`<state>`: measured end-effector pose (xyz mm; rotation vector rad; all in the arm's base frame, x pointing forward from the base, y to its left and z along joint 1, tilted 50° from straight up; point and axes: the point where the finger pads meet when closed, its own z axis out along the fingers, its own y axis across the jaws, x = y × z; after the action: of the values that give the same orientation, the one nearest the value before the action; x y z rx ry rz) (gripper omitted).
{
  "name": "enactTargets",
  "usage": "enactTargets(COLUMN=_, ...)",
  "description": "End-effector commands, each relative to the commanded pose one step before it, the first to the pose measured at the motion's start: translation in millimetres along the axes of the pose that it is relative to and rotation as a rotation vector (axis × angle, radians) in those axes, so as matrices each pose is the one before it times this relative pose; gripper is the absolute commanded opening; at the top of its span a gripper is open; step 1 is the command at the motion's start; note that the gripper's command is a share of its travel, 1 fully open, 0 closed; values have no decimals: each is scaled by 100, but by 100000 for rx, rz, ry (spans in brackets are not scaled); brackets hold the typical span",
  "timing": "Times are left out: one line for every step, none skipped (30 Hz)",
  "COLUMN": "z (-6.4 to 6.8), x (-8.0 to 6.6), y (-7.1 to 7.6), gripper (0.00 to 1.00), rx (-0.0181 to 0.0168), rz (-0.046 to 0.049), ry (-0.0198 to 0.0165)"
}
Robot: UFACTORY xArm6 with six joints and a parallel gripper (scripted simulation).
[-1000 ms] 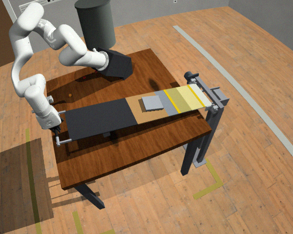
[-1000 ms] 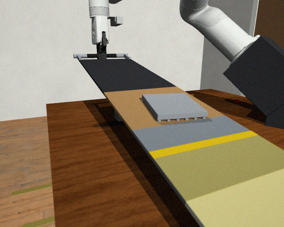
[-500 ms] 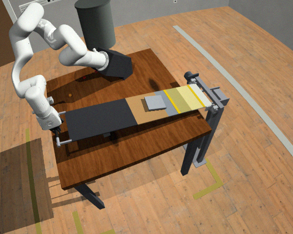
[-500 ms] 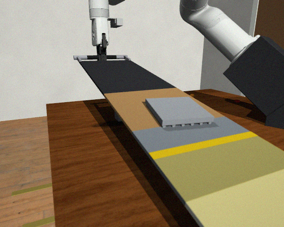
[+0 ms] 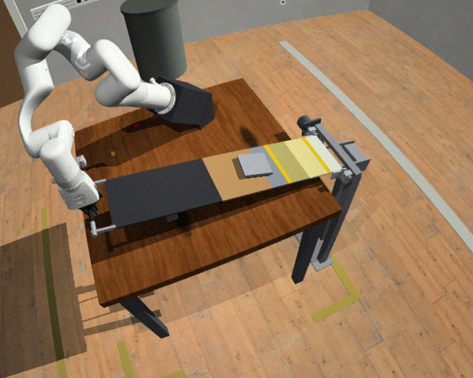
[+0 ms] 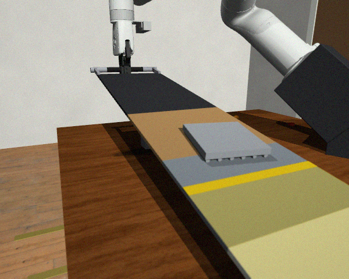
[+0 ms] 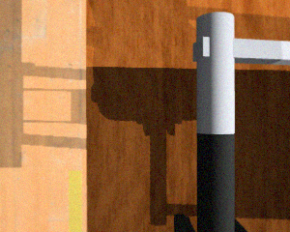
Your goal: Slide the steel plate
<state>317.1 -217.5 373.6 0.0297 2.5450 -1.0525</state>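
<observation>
At the tray's raised end, the gripper [image 6: 126, 67] is clamped on the handle bar [image 6: 124, 69], holding that end high above the wooden table [image 5: 212, 244] so the tray [image 5: 163, 195] slopes down toward its hinge stand [image 5: 352, 161]. The lift is done and the tilt is steep enough to matter, but the slide is only partway, as far as I can judge.

Relative to the nearer yellow line [image 6: 249, 176], the steel plate [image 6: 225, 139] lies flat on the bed on the uphill side, its body over the tan section and its leading edge reaching onto the grey strip just before that line. It does not touch the line. The tinted band [image 6: 274, 204] lies beyond the line, downhill, and the plate is wholly outside it. The second yellow line [image 5: 316, 154] sits further down again, close to the hinge.

What remains: the plate must cross the nearer line, stop between the two lines, and then the tray must be lowered onto its rest with the grip kept until it is nearly down.
</observation>
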Motion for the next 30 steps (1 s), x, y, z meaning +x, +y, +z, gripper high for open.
enactTargets(z=-259, x=-91, y=-75, gripper=0, rx=145, rz=132, ry=-273)
enactTargets(z=0, x=0, y=0, gripper=0, rx=0, rz=0, ry=0)
enactTargets(z=279, x=0, y=-49, gripper=0, rx=0, rz=0, ry=0)
enactTargets(z=320, x=0, y=-55, gripper=0, rx=0, rz=0, ry=0)
enactTargets(z=174, x=-1, y=-29, gripper=0, rx=0, rz=0, ry=0)
enactTargets(z=200, x=1, y=-34, gripper=0, rx=0, rz=0, ry=0)
enactTargets(z=167, x=-1, y=-27, gripper=0, rx=0, rz=0, ry=0)
enactTargets(z=121, x=0, y=-20, gripper=0, rx=0, rz=0, ry=0)
enactTargets(z=116, x=1, y=-14, gripper=0, rx=0, rz=0, ry=0)
enactTargets(z=75, x=-1, y=-8, gripper=0, rx=0, rz=0, ry=0)
enactTargets(z=38, x=0, y=-3, gripper=0, rx=0, rz=0, ry=0)
enactTargets(z=3, x=0, y=2, gripper=0, rx=0, rz=0, ry=0)
enactTargets(z=-33, x=0, y=7, gripper=0, rx=0, rz=0, ry=0)
enactTargets(z=-64, x=0, y=11, gripper=0, rx=0, rz=0, ry=0)
enactTargets(z=-90, x=0, y=14, gripper=0, rx=0, rz=0, ry=0)
enactTargets(z=-107, x=0, y=16, gripper=0, rx=0, rz=0, ry=0)
enactTargets(z=-115, x=0, y=17, gripper=0, rx=0, rz=0, ry=0)
enactTargets(z=0, x=0, y=0, gripper=0, rx=0, rz=0, ry=0)
enactTargets(z=0, x=0, y=0, gripper=0, rx=0, rz=0, ry=0)
enactTargets(z=148, x=0, y=-25, gripper=0, rx=0, rz=0, ry=0)
enactTargets(z=-103, x=0, y=17, gripper=0, rx=0, rz=0, ry=0)
enactTargets(z=-77, x=0, y=12, gripper=0, rx=0, rz=0, ry=0)
enactTargets(z=-32, x=0, y=4, gripper=0, rx=0, rz=0, ry=0)
enactTargets(z=-56, x=0, y=8, gripper=0, rx=0, rz=0, ry=0)
enactTargets(z=-42, x=0, y=6, gripper=0, rx=0, rz=0, ry=0)
enactTargets(z=-30, x=0, y=4, gripper=0, rx=0, rz=0, ry=0)
enactTargets(z=-16, x=0, y=2, gripper=0, rx=0, rz=0, ry=0)
enactTargets(z=1, x=0, y=-1, gripper=0, rx=0, rz=0, ry=0)
enactTargets(z=19, x=0, y=-4, gripper=0, rx=0, rz=0, ry=0)
enactTargets(z=36, x=0, y=-6, gripper=0, rx=0, rz=0, ry=0)
